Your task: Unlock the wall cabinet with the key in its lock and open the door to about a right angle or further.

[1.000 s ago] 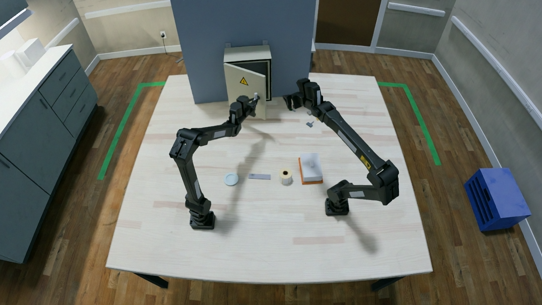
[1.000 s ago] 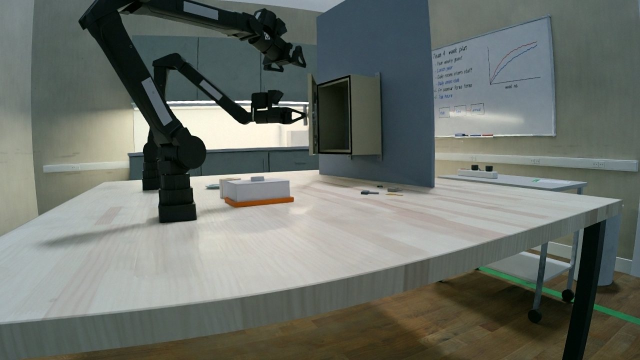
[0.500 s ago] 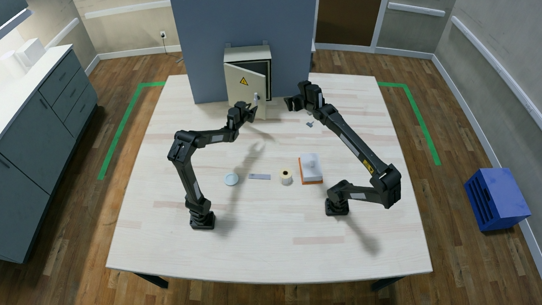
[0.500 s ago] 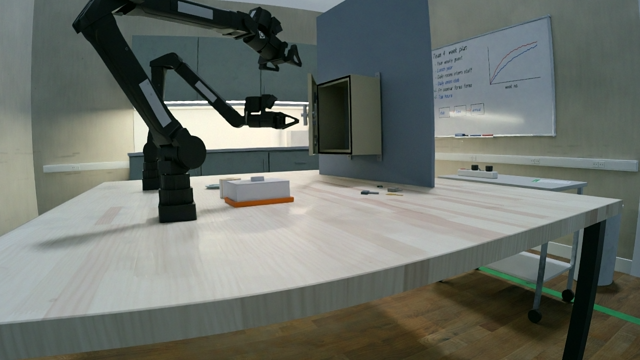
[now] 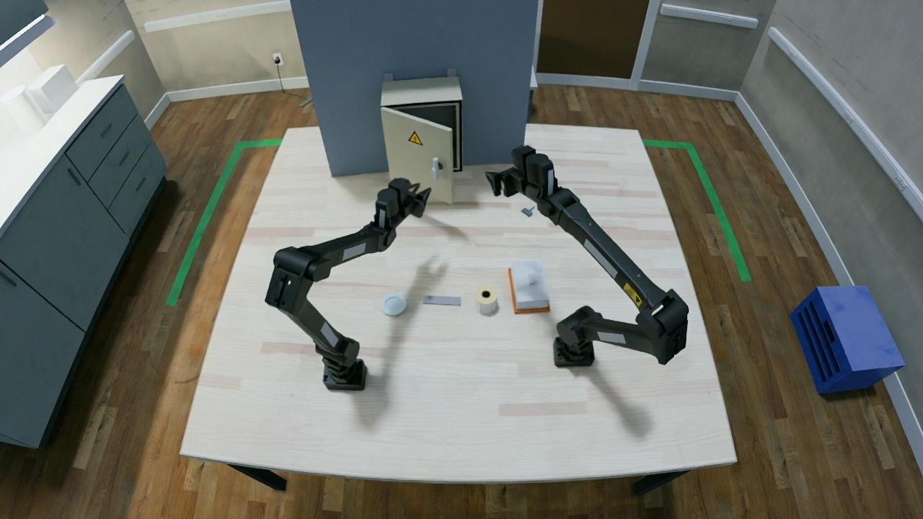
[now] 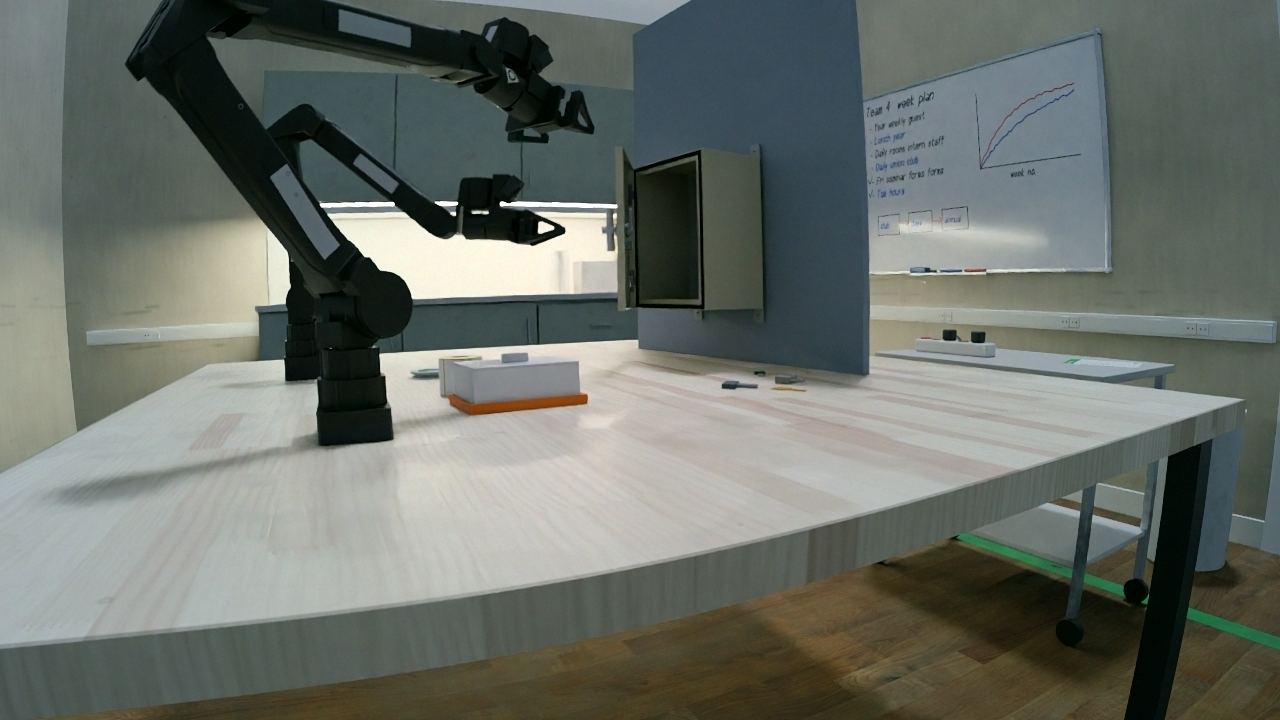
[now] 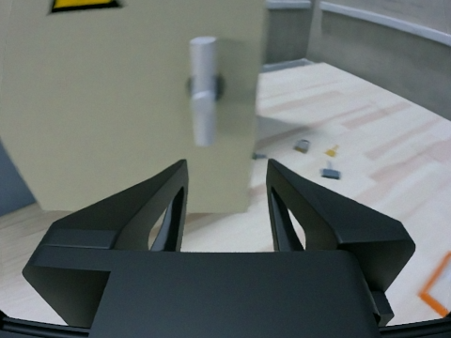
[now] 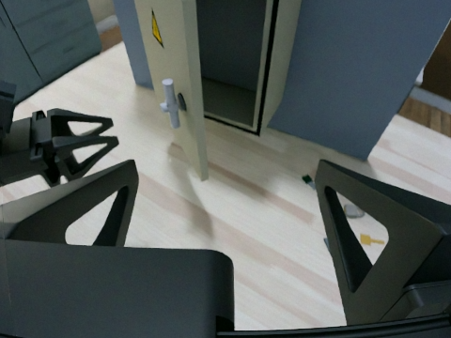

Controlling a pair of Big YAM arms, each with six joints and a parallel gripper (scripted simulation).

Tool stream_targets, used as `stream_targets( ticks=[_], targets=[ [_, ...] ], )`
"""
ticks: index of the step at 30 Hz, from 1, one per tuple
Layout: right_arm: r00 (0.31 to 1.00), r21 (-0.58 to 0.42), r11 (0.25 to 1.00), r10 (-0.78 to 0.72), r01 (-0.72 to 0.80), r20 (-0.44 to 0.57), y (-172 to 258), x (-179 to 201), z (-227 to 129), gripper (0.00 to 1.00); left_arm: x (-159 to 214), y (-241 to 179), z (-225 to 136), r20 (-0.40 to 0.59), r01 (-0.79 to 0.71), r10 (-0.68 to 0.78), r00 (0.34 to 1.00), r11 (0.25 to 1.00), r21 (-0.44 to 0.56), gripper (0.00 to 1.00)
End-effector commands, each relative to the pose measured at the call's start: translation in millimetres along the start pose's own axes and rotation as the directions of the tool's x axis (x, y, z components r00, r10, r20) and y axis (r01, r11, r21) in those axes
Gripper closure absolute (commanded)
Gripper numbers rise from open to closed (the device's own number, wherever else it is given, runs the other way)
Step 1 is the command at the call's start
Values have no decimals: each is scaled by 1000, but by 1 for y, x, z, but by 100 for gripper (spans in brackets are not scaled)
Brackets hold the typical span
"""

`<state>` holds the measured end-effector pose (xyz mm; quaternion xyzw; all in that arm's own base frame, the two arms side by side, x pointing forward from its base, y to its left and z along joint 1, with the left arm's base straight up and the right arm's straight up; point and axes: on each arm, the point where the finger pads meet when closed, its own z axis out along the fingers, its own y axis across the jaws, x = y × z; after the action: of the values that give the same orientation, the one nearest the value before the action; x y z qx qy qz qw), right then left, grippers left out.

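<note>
The beige wall cabinet has its door partly open, clearly less than a right angle, hinged on the left in the top view. A light grey T-shaped key stands upright in the door's lock. My left gripper is partly open and empty, in front of the door, clear of the key. My right gripper is wide open and empty, to the right of the door's free edge.
Below and right of the cabinet lie a grey padlock-like piece, a yellow key and a dark-headed key. A white box, a tape roll and a blue dish stand between the arm bases.
</note>
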<state>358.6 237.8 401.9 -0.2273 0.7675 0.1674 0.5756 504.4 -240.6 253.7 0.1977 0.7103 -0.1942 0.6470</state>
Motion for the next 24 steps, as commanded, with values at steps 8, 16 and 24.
stream_targets(
  ticks=[8,16,24],
  targets=[
    [939,-58,998,5,16,343,18,-1,-57,0,-183,-138,-53,23,-35,32,999,980,194,57],
    [885,-78,997,12,27,466,24,8,-80,0,-277,-199,-176,-9,-53,59,998,947,318,57],
    [879,-85,996,40,1,476,15,13,-62,49,-302,-210,-242,-39,-59,80,996,925,375,57]
  ],
)
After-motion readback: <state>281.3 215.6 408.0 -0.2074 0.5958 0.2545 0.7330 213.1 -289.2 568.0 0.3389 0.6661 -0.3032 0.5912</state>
